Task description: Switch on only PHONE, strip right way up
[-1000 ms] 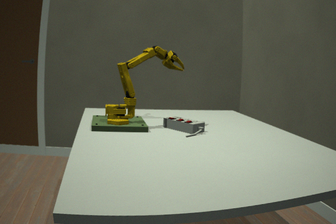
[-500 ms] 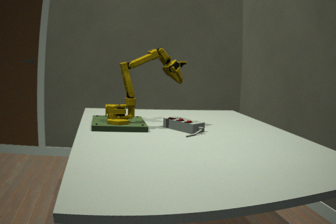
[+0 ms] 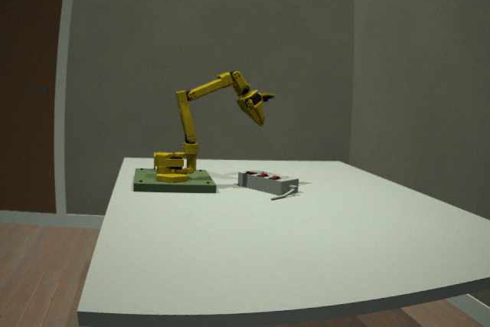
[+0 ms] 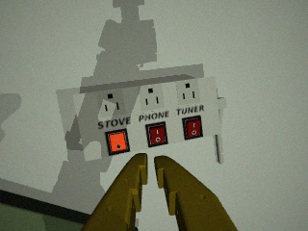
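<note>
Power strip (image 4: 144,113): grey, face up on table (image 3: 276,244), just beside green arm base (image 3: 174,182); cord stub at far end. Switches: STOVE (image 4: 117,141) lit; PHONE (image 4: 157,134) and TUNER (image 4: 192,128) dark. End effector (image 4: 148,174): clenched, grasping nothing, high above strip

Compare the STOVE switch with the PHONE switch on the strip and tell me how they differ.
The STOVE switch glows bright orange, seemingly lit and on; the PHONE switch is dark red, seemingly off. STOVE sits at the strip's left end in the wrist view; PHONE is in the middle, next to TUNER. STOVE lies left of the shut hand; PHONE lies almost straight ahead of it. Both are black-framed rockers of like size, each below its own socket.
</note>
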